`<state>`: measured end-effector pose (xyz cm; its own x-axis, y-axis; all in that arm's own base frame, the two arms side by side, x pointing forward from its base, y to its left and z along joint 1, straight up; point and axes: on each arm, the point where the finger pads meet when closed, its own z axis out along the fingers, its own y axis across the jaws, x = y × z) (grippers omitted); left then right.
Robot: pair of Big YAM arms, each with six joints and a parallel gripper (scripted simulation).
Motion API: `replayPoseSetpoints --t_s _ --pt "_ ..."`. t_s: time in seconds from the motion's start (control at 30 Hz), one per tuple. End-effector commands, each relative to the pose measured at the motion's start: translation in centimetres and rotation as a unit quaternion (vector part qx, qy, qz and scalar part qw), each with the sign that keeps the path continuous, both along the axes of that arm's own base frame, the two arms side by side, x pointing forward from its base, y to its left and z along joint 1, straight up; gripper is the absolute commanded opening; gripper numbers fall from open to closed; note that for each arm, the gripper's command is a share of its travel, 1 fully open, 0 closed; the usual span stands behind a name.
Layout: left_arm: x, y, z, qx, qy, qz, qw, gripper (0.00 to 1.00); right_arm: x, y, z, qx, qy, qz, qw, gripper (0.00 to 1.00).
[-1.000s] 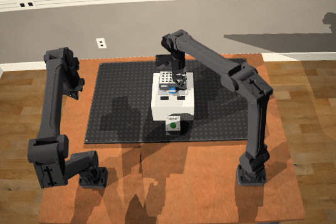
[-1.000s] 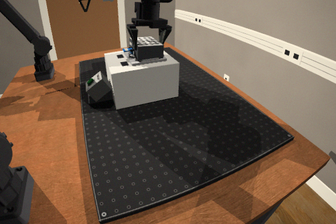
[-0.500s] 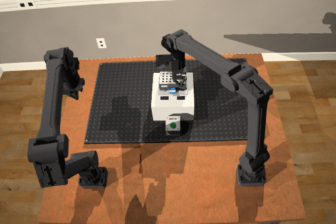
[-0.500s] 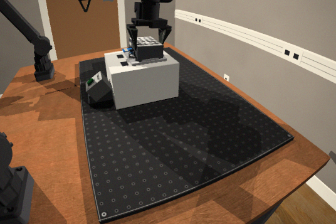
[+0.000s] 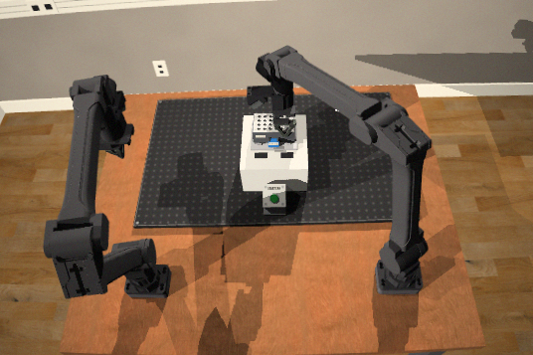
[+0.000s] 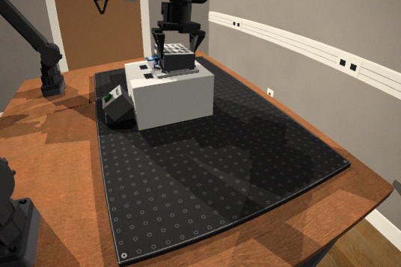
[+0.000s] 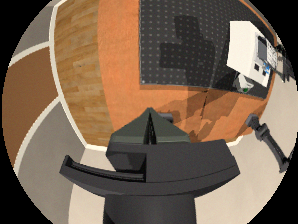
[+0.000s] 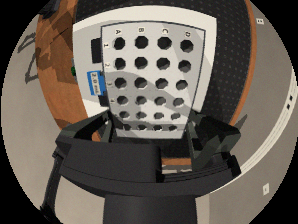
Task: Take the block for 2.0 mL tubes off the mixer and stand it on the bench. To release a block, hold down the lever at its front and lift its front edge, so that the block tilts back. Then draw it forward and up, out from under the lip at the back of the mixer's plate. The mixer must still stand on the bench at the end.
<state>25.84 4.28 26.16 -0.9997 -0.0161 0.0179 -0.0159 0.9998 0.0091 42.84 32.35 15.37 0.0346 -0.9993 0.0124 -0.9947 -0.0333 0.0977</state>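
One R gripper [image 5: 285, 129] [image 6: 177, 46] [image 8: 150, 131] is clamping the 2.0 mL block [image 5: 264, 129] [image 6: 179, 61] [image 8: 145, 85] front-to-back atop the mixer [image 5: 273, 178] [image 6: 172, 97] [image 7: 242, 50] [image 8: 209, 60]; L gripper [image 5: 119, 153] [image 6: 102, 10] [image 7: 150, 111], closed w/ nothing held, is hanging well apart.
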Motion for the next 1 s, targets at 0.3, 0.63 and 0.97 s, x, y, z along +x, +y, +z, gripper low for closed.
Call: replayPoseSetpoints --t_s 0.3,0.63,0.97 --pt "1.39 0.37 1.41 0.004 -0.019 0.004 1.0 0.0 0.72 1.18 2.03 0.014 -0.009 -0.001 1.0 0.0" --pt "1.1 0.35 1.97 0.006 -0.03 0.005 1.0 0.0 0.71 1.23 2.06 0.014 -0.01 -0.001 1.0 0.0" --pt "1.09 0.38 2.02 0.006 -0.03 0.005 1.0 0.0 0.7 1.29 2.09 0.015 -0.011 -0.001 1.0 0.0"
